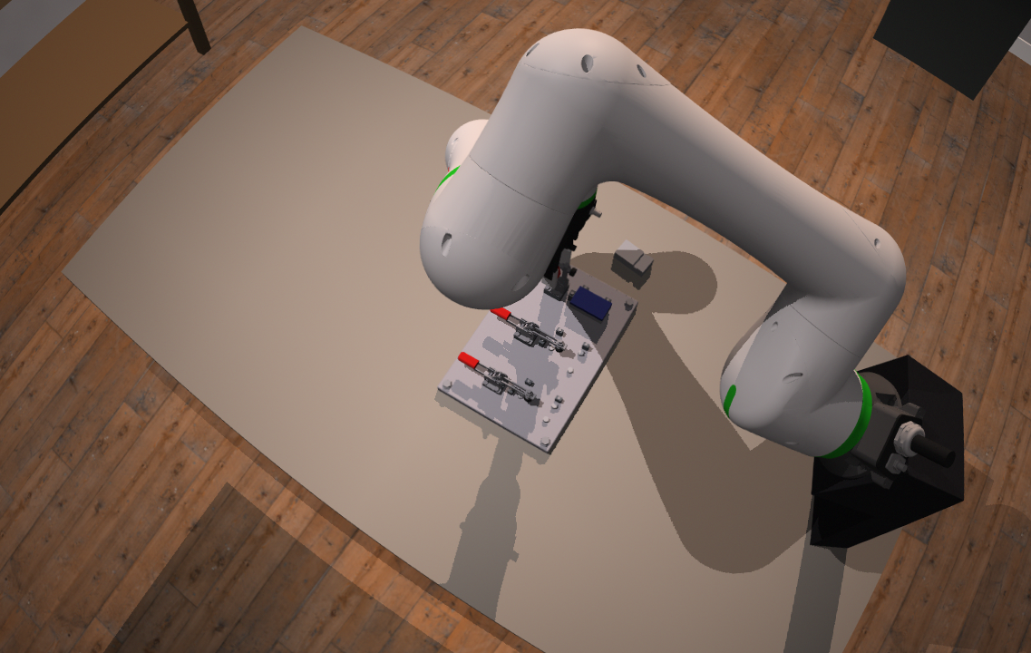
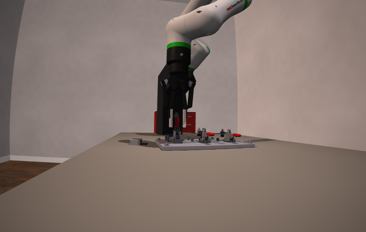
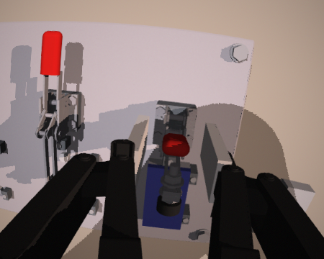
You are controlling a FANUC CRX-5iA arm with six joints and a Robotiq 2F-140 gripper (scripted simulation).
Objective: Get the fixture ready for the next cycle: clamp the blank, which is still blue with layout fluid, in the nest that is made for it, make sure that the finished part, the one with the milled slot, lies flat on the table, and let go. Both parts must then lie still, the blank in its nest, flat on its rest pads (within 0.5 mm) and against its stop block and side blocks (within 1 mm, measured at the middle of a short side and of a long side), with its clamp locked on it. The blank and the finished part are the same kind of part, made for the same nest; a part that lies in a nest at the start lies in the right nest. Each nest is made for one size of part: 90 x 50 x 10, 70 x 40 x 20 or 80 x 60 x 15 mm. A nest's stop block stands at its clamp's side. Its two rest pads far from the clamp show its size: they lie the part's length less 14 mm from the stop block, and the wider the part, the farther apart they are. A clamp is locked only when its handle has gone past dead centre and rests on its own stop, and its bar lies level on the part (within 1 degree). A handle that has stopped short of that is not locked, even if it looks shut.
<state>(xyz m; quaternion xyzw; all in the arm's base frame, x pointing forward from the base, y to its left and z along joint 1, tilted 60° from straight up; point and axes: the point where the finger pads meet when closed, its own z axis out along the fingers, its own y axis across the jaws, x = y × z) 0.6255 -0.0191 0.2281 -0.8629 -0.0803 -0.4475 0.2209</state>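
Below the fingers (image 1: pixel 565 258) (image 2: pixel 184 118): blue blank (image 1: pixel 590 303) (image 2: pixel 169 135) (image 3: pixel 151 198), nested | between them: upright red handle (image 2: pixel 177 122) (image 3: pixel 176 144) | partly open, gripping nothing

Workshop, toggle-clamp fixture plate (image 1: pixel 474 410) (image 2: pixel 207 146) (image 3: pixel 126 47), red drawer cabinet (image 2: pixel 191 120)

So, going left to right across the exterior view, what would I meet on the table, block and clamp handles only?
Grey block, raised red handle, middle red handle, rightmost red handle.

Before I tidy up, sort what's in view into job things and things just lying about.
Job:
- blank
- finished part
- upright clamp's handle
- gripper

Not needed:
- two other clamps, though bolted down
- red cabinet
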